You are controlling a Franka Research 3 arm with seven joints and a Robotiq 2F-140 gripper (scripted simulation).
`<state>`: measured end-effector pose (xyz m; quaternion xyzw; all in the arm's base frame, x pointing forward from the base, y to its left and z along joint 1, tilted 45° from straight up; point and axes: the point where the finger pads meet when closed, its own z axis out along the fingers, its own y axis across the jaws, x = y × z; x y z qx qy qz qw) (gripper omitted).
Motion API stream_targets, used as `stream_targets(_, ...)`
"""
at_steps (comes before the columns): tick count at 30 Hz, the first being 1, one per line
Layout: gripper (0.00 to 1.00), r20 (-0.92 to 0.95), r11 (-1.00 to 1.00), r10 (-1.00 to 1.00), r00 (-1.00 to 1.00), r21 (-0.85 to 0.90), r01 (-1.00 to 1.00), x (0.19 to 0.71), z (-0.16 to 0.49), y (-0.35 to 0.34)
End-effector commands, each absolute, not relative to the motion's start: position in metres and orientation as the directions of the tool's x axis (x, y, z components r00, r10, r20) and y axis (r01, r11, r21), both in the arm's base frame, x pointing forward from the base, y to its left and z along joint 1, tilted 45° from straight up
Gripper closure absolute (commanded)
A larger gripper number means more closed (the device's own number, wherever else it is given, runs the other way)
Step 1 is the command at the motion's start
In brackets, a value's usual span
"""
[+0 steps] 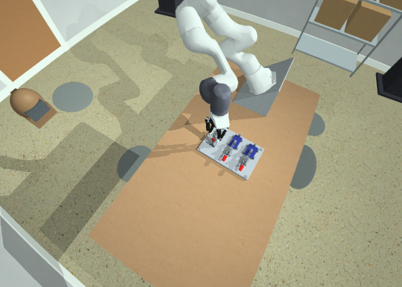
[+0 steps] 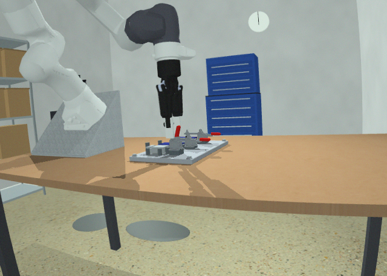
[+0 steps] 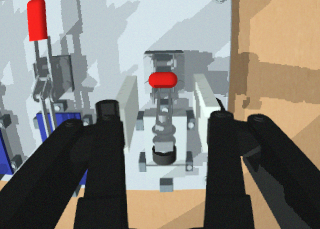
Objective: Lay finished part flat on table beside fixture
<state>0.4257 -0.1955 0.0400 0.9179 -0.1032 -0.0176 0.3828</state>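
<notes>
The finished part, a pale block (image 2: pixel 157 150) (image 3: pixel 181 139), sits between small posts on the grey fixture plate (image 1: pixel 204 148) (image 2: pixel 140 158) (image 3: pixel 110 19). Its slot is not clear. Its clamp's red handle (image 1: pixel 213 139) (image 2: pixel 178 131) (image 3: pixel 163 80) stands up, and the clamp arm looks raised above the part, partly hiding it. My gripper (image 1: pixel 215 136) (image 2: pixel 173 130) (image 3: pixel 165 91) is partly open and empty, pointing down, a pale pad on each side of that clamp with gaps beside it. Two blue blanks (image 1: pixel 235 142) (image 1: pixel 250 151) sit under their clamps, whose red handles lie down.
The fixture lies on the wooden table (image 1: pixel 201 219) (image 2: pixel 281 166). The arm's grey wedge base (image 1: pixel 256 98) (image 2: pixel 106 126) stands behind the fixture. The neighbouring clamp (image 3: pixel 42 84) is close to the gripper's left side in the wrist view. Bare wood borders the plate (image 3: pixel 275 39).
</notes>
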Motion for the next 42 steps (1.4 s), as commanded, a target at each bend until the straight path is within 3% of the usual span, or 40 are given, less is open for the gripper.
stream_targets(1, 0.72, 0.049, -0.684, -0.209, 0.977, 0.707, -0.182, 0.424, 0.039, -0.195)
stream_targets(42, 0.72, 0.049, -0.684, -0.209, 0.977, 0.707, -0.182, 0.430, 0.075, -0.160)
